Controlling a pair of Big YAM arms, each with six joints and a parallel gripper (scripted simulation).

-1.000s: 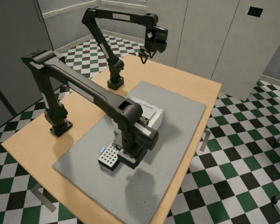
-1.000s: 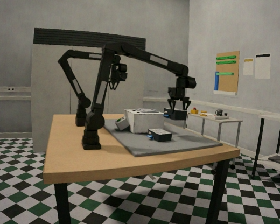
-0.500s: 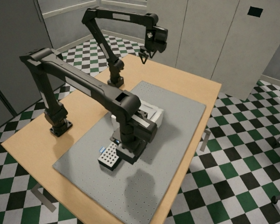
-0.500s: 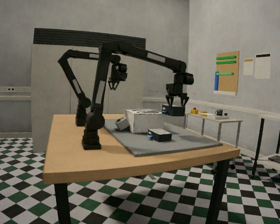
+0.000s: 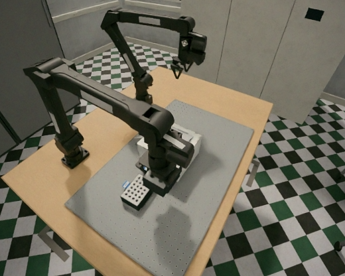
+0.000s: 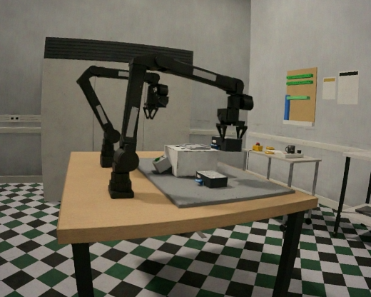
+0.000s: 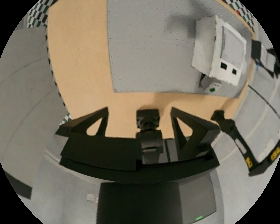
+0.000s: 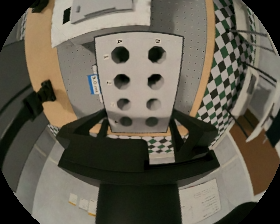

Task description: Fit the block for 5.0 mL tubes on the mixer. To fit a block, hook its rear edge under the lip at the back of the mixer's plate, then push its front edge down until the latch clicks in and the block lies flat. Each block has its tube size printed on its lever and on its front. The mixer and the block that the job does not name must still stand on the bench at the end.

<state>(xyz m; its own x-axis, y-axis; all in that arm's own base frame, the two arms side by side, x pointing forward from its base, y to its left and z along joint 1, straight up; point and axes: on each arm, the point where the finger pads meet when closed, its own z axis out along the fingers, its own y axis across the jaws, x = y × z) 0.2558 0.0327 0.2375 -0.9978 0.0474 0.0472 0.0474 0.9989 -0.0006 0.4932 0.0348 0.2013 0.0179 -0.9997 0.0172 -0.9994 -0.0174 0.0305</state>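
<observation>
My right gripper [image 6: 231, 138] [image 8: 139, 110] is shut on the large-holed block [image 5: 150, 180] [image 6: 231, 145] [image 8: 139, 70], held level above the bench beside the mixer. Its blue lever [image 8: 93, 84] appears to read 5.0 mL. The white mixer [image 5: 196, 142] [image 6: 191, 162] [image 7: 205, 47] [image 8: 128, 19] stands on the grey mat; its top plate [image 7: 233, 49] [image 8: 93, 9] carries no block. The small-holed block [image 5: 135, 191] [image 6: 217, 181] lies flat on the mat beside the mixer. My left gripper [image 5: 182, 73] [image 6: 150, 117] [image 7: 139, 110] is open and empty, high and away from the blocks.
The grey mat [image 5: 221, 133] [image 6: 259, 185] [image 7: 146, 55] lies on the wooden table [image 5: 32, 179] [image 6: 95, 214]. The mixer's angled control panel [image 6: 162, 164] [image 7: 211, 86] faces the arms' side. The right arm reaches across the mat, over the small-holed block's side.
</observation>
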